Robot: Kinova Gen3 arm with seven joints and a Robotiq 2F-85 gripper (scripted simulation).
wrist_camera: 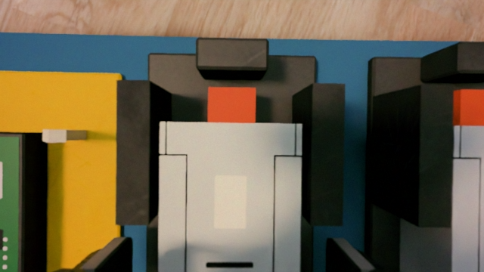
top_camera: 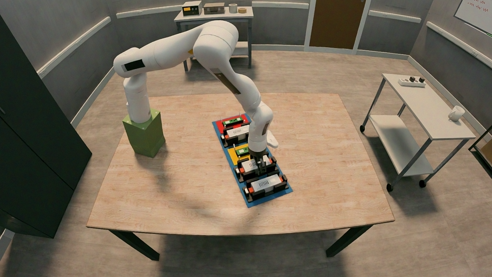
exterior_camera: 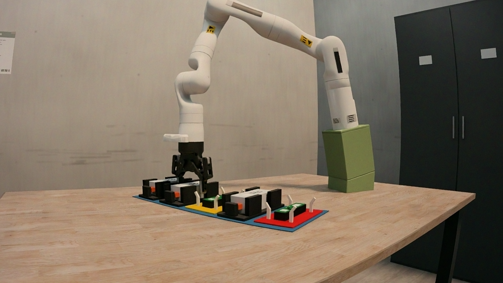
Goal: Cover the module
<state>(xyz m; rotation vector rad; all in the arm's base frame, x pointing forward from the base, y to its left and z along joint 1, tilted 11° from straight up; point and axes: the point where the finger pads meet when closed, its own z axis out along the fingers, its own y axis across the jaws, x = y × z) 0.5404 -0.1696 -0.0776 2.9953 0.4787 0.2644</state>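
Straddle the middle cover evenly, then squeeze lightly

My gripper (top_camera: 261,166) (exterior_camera: 190,185) (wrist_camera: 230,258) is spread wide with nothing between its fingers, around the cover (top_camera: 250,165) (exterior_camera: 188,187) (wrist_camera: 231,196) sitting in its holder (top_camera: 242,177) (exterior_camera: 190,195) (wrist_camera: 327,155) beside the yellow plate (top_camera: 233,156) (exterior_camera: 201,208) (wrist_camera: 81,102); I judge I should centre over it, keep my fingertips off the holder's posts, close gently on both thin walls until they barely give, and lift straight up before crossing to the module (top_camera: 242,151) (exterior_camera: 211,201) (wrist_camera: 11,196)
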